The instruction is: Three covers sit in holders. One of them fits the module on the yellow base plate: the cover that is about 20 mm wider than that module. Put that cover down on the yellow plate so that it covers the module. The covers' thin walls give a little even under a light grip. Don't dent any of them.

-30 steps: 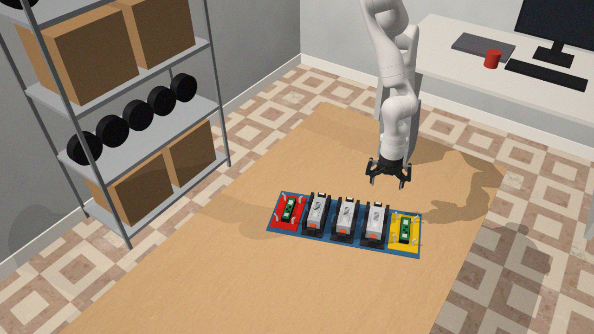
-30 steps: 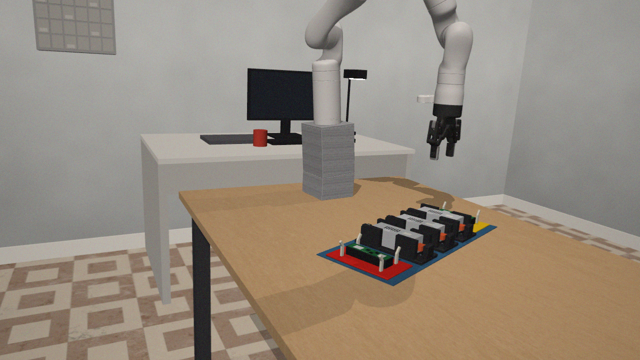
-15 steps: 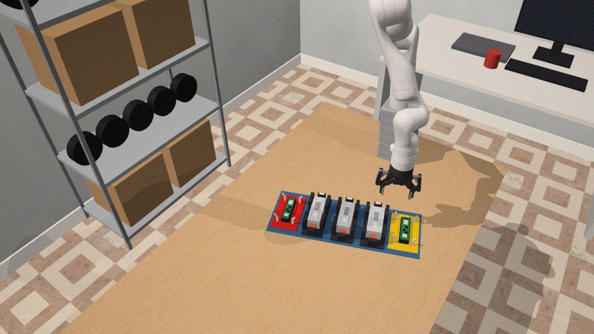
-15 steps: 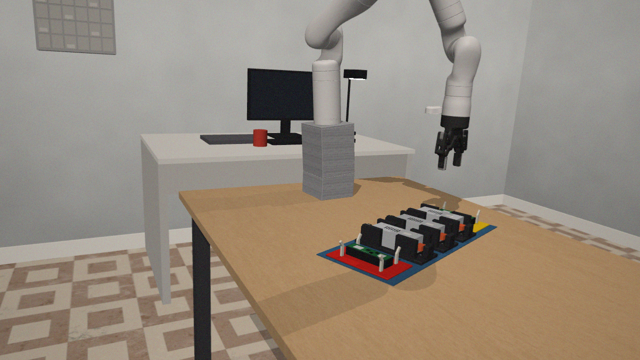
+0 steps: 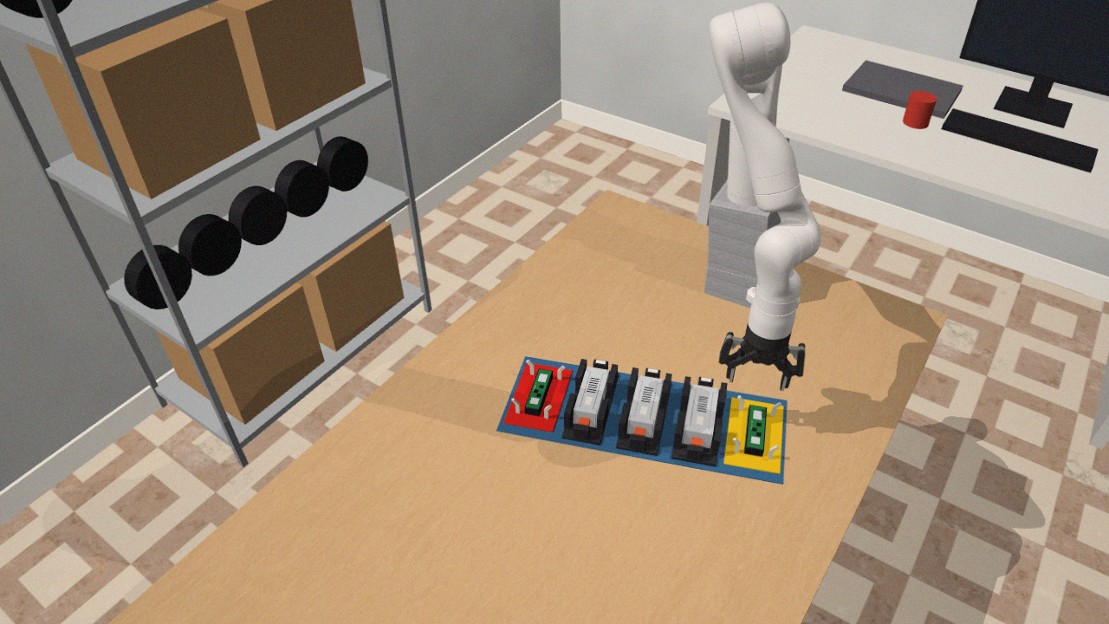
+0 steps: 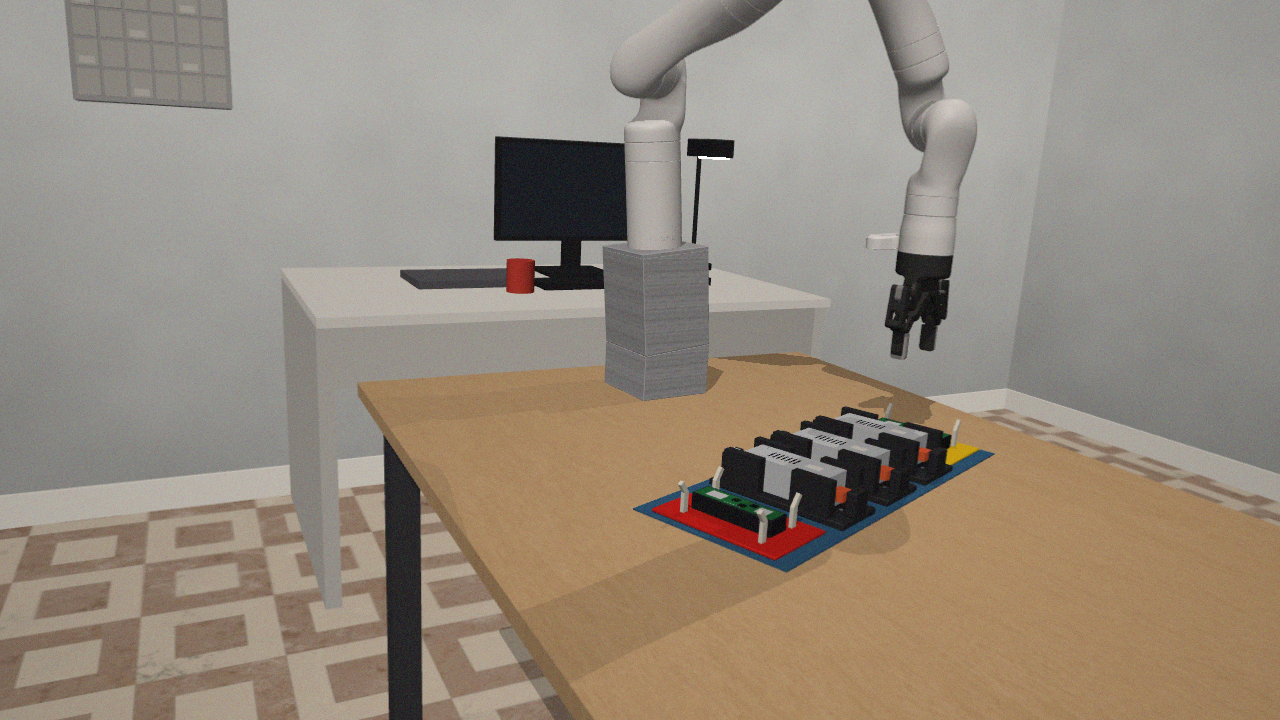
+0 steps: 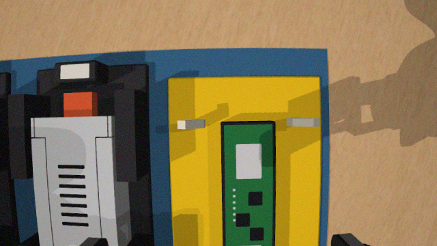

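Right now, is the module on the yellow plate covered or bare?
Bare. The green module lies exposed on the yellow plate; all three grey covers sit in their holders, and the gripper hangs open above.
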You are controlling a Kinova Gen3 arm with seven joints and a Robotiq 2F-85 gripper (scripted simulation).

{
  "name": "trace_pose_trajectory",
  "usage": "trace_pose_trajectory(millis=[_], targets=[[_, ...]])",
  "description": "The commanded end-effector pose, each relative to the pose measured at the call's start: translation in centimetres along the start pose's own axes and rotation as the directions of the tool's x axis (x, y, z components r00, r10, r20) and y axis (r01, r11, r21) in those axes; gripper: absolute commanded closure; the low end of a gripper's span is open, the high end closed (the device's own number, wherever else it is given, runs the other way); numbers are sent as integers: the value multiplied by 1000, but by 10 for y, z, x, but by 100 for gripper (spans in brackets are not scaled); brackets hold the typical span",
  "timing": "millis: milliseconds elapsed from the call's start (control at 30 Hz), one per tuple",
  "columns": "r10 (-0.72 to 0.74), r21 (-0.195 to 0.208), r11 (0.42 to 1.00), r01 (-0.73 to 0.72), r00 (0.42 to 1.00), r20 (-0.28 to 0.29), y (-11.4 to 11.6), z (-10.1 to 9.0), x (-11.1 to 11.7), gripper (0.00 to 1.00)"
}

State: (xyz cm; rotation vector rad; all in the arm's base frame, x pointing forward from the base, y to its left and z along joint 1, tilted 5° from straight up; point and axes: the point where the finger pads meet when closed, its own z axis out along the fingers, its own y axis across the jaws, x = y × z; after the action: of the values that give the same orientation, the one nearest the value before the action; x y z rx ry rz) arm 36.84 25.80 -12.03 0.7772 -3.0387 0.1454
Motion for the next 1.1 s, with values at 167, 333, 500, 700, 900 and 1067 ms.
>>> trace_pose_trajectory(millis=[167, 333, 500, 700, 900, 1067], targets=[[0, 0, 1000, 0, 1000, 2, 27, 21, -6, 0], [0, 0, 1000, 0, 1000, 2, 31, 24, -7, 0], [0, 0, 1000, 0, 1000, 2, 29, 23, -6, 0], [0, 0, 1000, 0, 1000, 2, 26, 20, -6, 0], [0, 0, 1000, 0, 1000, 2, 25, 19, -5, 0], [0, 0, 1000, 0, 1000, 2, 24, 19, -5, 0]])
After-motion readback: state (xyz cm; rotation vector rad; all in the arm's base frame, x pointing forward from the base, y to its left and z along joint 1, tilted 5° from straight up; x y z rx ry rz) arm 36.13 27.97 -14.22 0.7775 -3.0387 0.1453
